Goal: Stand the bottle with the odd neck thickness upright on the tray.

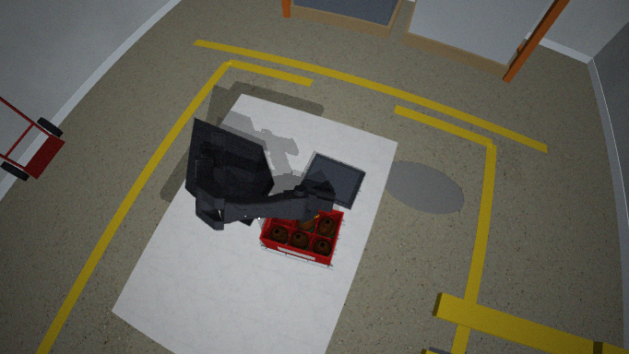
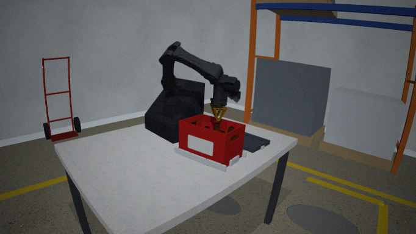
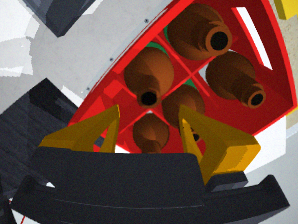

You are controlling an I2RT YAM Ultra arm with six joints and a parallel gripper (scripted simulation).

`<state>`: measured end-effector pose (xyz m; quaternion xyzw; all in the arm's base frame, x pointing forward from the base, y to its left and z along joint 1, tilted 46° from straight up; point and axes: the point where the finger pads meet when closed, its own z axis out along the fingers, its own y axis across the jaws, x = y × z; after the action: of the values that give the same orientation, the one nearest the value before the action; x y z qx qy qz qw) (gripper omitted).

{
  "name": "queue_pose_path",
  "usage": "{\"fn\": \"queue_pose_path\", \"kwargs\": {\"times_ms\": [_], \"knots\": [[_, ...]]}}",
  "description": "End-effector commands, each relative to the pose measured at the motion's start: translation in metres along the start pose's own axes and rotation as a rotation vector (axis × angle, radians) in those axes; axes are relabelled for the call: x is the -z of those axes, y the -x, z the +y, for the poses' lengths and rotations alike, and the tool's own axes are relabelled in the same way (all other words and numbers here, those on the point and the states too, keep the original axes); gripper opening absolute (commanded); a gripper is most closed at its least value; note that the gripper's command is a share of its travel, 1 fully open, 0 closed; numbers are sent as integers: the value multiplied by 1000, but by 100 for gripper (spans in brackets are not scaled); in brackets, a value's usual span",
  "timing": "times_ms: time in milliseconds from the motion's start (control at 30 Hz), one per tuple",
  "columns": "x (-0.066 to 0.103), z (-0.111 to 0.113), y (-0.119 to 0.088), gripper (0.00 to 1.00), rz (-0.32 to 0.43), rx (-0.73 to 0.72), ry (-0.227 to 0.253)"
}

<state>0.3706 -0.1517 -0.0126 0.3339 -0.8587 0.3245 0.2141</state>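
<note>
The red crate (image 1: 323, 259) (image 2: 220, 152) (image 3: 283, 82) holds five brown bottles standing upright. Its back-left compartment, seen from above, is without a bottle. My gripper (image 2: 218, 120) (image 3: 149, 110) is open and points down over the back-middle bottle (image 1: 305, 224) (image 3: 149, 75). In the wrist view that bottle's mouth lies between the fingertips. The right finger partly covers the front-middle bottle (image 1: 299, 240) (image 3: 183, 102). The front-left bottle (image 1: 278, 234) (image 3: 151, 132) runs under the gripper body. Two bottles stand at the right end. I cannot tell which neck differs. The dark tray (image 1: 343, 180) (image 2: 254, 142) bears no bottle.
The tray lies behind the crate, with a small gap. Low pale strips (image 2: 199, 159) run along the crate's foot. The crate walls and dividers stand close around the bottles. The black arm base (image 1: 231, 161) (image 2: 175, 113) stands to the left of crate and tray.
</note>
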Motion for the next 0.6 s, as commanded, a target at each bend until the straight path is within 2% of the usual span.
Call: {"fn": "queue_pose_path", "kwargs": {"times_ms": [0, 567], "knots": [[2, 0, 8, 61, -15, 5, -10], [2, 1, 7, 61, -12, 8, -8]]}}
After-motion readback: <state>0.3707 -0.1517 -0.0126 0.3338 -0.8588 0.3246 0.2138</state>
